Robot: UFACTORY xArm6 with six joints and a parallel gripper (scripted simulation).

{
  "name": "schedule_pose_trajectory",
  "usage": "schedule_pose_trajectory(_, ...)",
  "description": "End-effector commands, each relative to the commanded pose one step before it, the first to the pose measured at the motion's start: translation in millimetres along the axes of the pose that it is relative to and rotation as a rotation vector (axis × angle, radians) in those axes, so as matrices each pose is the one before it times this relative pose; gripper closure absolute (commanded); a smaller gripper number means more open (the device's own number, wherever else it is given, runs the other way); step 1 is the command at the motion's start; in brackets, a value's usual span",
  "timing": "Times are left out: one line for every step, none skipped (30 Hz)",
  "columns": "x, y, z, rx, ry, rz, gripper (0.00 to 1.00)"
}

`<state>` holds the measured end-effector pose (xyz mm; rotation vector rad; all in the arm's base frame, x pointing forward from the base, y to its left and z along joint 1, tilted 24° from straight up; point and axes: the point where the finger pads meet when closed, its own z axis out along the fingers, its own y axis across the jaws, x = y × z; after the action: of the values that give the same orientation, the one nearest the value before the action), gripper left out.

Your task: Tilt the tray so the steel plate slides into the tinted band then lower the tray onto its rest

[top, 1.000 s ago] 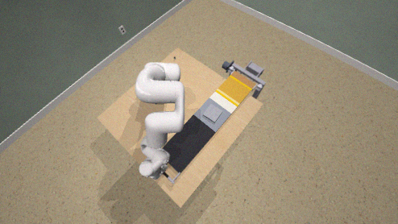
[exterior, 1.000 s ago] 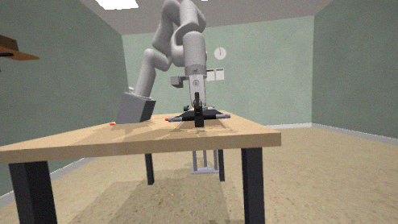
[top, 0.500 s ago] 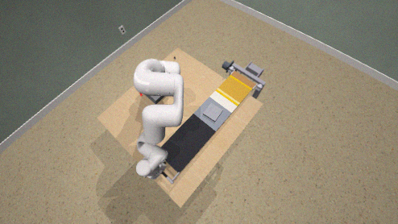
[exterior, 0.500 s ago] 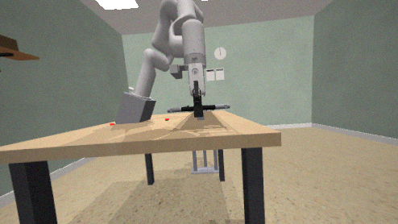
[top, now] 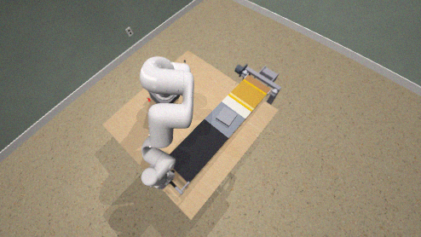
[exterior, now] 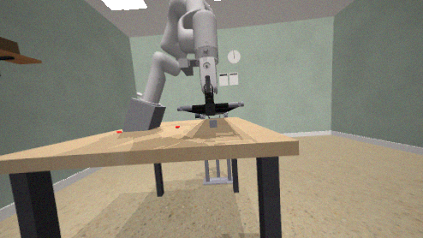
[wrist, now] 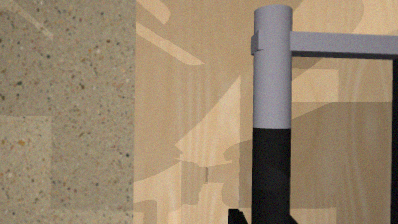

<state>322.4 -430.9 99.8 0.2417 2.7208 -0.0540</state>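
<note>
Top view, tray: I see the long tray (top: 200,153) running from 7 o'clock near the arm to 1 o'clock at the hinge end (top: 266,78).
Top view, steel plate: the steel plate (top: 226,116) lies flat on the grey stretch of bed, just short of the white strip, toward 1 o'clock from the dark section.
Top view, tinted band: the orange band (top: 249,93) with its solid lines sits beyond, at 1 o'clock; the plate is not in it.
Exterior view, gripper: my gripper (exterior: 209,109) points straight down and pinches the tray's handle bar (exterior: 231,104), which stands lifted above the wooden table (exterior: 265,145).
Wrist view, handle: the grey-and-black handle bar (wrist: 272,100) runs from 6 to 12 o'clock; I can barely see my fingertips, at the bottom edge.
Progress: I judge the grasp made and the tilt just begun. The plate's slide into the band, its stop, and lowering the tray all remain.
</note>
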Motion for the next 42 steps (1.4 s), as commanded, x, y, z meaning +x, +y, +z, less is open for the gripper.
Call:
schedule_pose_trajectory(-1.32, -2.17, 14.03, 0.00272, -0.00296, -0.00065, 1.00)
schedule_pose_trajectory(0.00, -0.25, 4.46, 0.00000, 0.00000, 0.00000, 1.00)
schedule_pose_trajectory(0.00, -0.16, 3.17, 0.00000, 0.00000, 0.00000, 1.00)
schedule_pose_trajectory(0.00, -0.11, 2.25, 0.00000, 0.00000, 0.00000, 1.00)
schedule_pose_trajectory(0.00, -0.05, 1.01, 0.00000, 0.00000, 0.00000, 1.00)
schedule_pose_trajectory(0.00, 0.00, 0.46, 0.00000, 0.00000, 0.00000, 1.00)
schedule_pose_trajectory(0.00, 0.05, -0.50, -0.00001, -0.00001, 0.00000, 1.00)
schedule_pose_trajectory(0.00, 0.09, -1.80, 0.00000, 0.00001, 0.00000, 1.00)
schedule_pose_trajectory(0.00, 0.15, -3.08, 0.00000, 0.00000, 0.00000, 1.00)
schedule_pose_trajectory(0.00, 0.18, -3.41, 0.00000, 0.00000, 0.00000, 1.00)
schedule_pose_trajectory(0.00, 0.21, -3.59, 0.00000, 0.00000, 0.00000, 1.00)
schedule_pose_trajectory(0.00, 0.22, -3.52, 0.00000, 0.00000, 0.00000, 1.00)
schedule_pose_trajectory(0.00, 0.21, -3.24, 0.00000, 0.00000, 0.00000, 1.00)
schedule_pose_trajectory(0.00, 0.20, -2.85, 0.00000, 0.00001, 0.00000, 1.00)
schedule_pose_trajectory(0.00, 0.00, 0.00, 0.00000, 0.00000, 0.00000, 1.00)
schedule_pose_trajectory(0.00, 0.00, 0.00, 0.00000, 0.00000, 0.00000, 1.00)
schedule_pose_trajectory(0.00, 0.02, -0.24, 0.00000, 0.00000, 0.00000, 1.00)
schedule_pose_trajectory(0.00, 0.22, -2.99, 0.00000, 0.00000, 0.00000, 1.00)
schedule_pose_trajectory(0.00, 0.11, -1.47, 0.00000, -0.00001, 0.00000, 1.00)
schedule_pose_trajectory(0.00, 0.08, -1.41, 0.00001, 0.00001, 0.00000, 1.00)
schedule_pose_trajectory(0.01, 0.08, -1.30, 0.00000, 0.00000, 0.00000, 1.00)
schedule_pose_trajectory(0.00, 0.05, -0.88, 0.00000, 0.00000, 0.00000, 1.00)
schedule_pose_trajectory(0.00, 0.04, -0.61, 0.00000, 0.00000, 0.00000, 1.00)
schedule_pose_trajectory(0.00, 0.02, -0.37, 0.00000, 0.00000, 0.00000, 1.00)
schedule_pose_trajectory(0.00, 0.01, -0.15, 0.00000, 0.00000, 0.00000, 1.00)
schedule_pose_trajectory(0.00, 0.00, -0.01, 0.00000, 0.00000, 0.00000, 1.00)
schedule_pose_trajectory(0.00, -0.01, 0.07, 0.00000, 0.00000, 0.00000, 1.00)
schedule_pose_trajectory(0.00, -0.01, 0.08, 0.00000, 0.00000, 0.00000, 1.00)
schedule_pose_trajectory(0.00, 0.00, 0.02, 0.00000, 0.00000, 0.00000, 1.00)
schedule_pose_trajectory(0.00, 0.01, -0.08, 0.00000, 0.00000, 0.00000, 1.00)
schedule_pose_trajectory(0.00, 0.02, -0.23, 0.00000, 0.00000, 0.00000, 1.00)
schedule_pose_trajectory(0.00, 0.00, 0.00, 0.00000, 0.00000, 0.00000, 1.00)
schedule_pose_trajectory(0.00, 0.00, 0.00, 0.00000, 0.00000, 0.00000, 1.00)
schedule_pose_trajectory(0.01, -0.18, 2.38, 0.00000, 0.00000, 0.00000, 1.00)
schedule_pose_trajectory(0.00, 0.02, -0.26, 0.00000, 0.00000, 0.00000, 1.00)
schedule_pose_trajectory(0.00, 0.21, -2.57, 0.00000, 0.00000, 0.00000, 1.00)
schedule_pose_trajectory(0.00, 0.08, -1.03, 0.00000, 0.00000, 0.00000, 1.00)
schedule_pose_trajectory(0.00, 0.16, -2.00, 0.00000, 0.00000, 0.00000, 1.00)
schedule_pose_trajectory(0.00, 0.16, -1.93, 0.00000, 0.00000, 0.00000, 1.00)
schedule_pose_trajectory(0.00, 0.15, -1.72, 0.00000, 0.00000, 0.00000, 1.00)
schedule_pose_trajectory(0.00, 0.15, -1.65, 0.00000, 0.00000, 0.00000, 1.00)
schedule_pose_trajectory(0.00, 0.13, -1.45, 0.00000, 0.00000, 0.00000, 1.00)
